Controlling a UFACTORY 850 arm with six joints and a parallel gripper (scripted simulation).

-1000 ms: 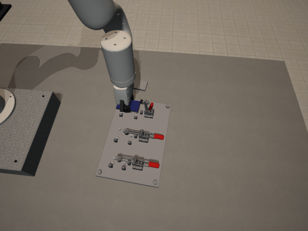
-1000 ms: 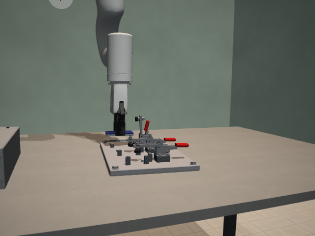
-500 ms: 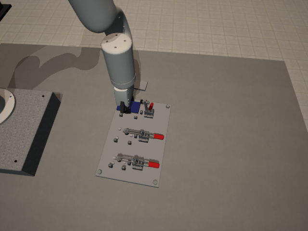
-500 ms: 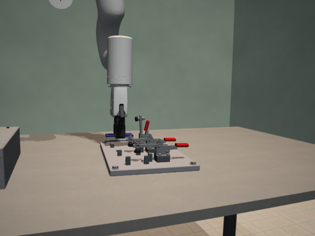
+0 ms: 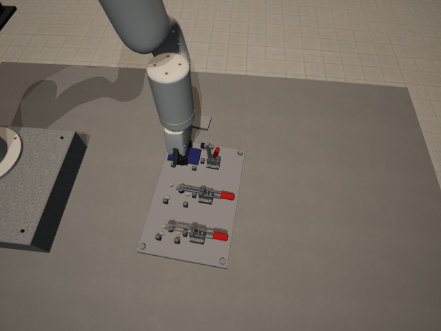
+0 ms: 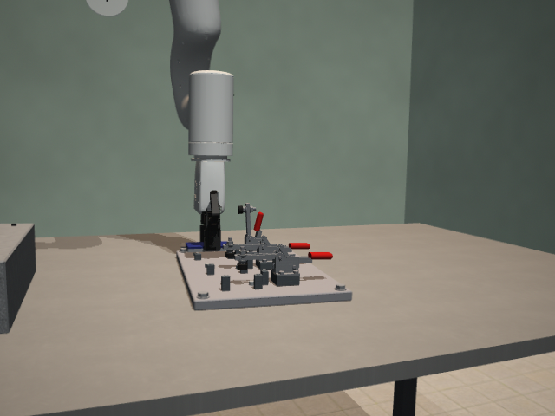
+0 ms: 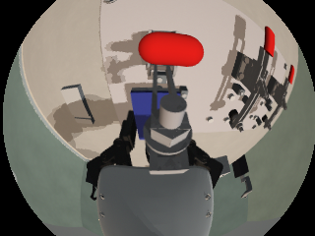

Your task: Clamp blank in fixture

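Observation:
My gripper [image 5: 179, 160] points straight down at the far end of the grey fixture plate [image 5: 192, 205] and is shut on the blue blank [image 5: 191, 155]. The blank lies level and low in the far nest; I cannot tell whether it touches the rest pads or blocks. It also shows in the side view [image 6: 196, 245] and the wrist view [image 7: 153, 102]. The far nest's clamp [image 5: 212, 161] is open, with its red handle [image 5: 216, 152] raised. The grey finished part [image 5: 202, 123] lies flat on the table just behind the plate.
The middle clamp [image 5: 204, 195] and the near clamp [image 5: 196, 231] are down with their red handles level, over empty nests. A dark granite block [image 5: 32, 185] stands at the left of the table.

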